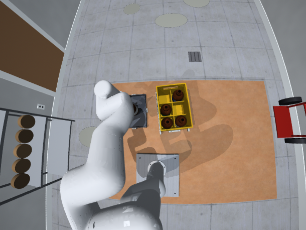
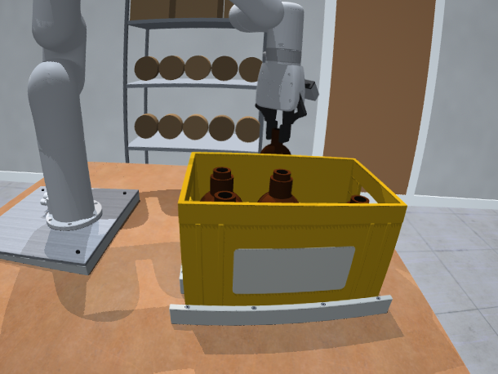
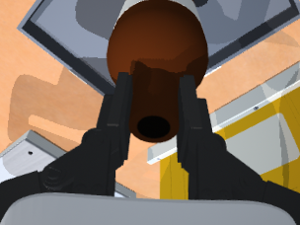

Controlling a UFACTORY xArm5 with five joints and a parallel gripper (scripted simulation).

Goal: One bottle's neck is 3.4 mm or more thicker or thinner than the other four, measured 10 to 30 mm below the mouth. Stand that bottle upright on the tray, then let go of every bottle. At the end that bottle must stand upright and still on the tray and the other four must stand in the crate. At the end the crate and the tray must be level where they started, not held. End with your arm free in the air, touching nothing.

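My gripper [image 2: 277,130] [image 3: 155,93] is shut on the neck of a brown bottle [image 2: 276,148] [image 3: 158,36] [image 1: 134,108]. It holds the bottle upright over the dark grey tray [image 1: 142,121] [image 3: 59,16], left of the crate. I cannot tell whether the bottle's base touches the tray. The yellow crate [image 1: 171,85] [image 2: 204,253] [image 3: 283,143] holds several other brown bottles upright in its cells, among them a back one [image 1: 178,95], a middle-left one [image 1: 165,109] [image 2: 282,181] and a front one [image 1: 180,120] [image 2: 221,177]. My arm hides most of the tray in the overhead view.
The arm's grey base plate [image 1: 170,176] [image 2: 24,237] sits on the orange table top in front of the tray. A grey rail [image 2: 282,312] runs along the crate's foot. A shelf rack with round logs [image 2: 196,67] stands behind. A red cart [image 1: 286,120] stands off the table to the right.
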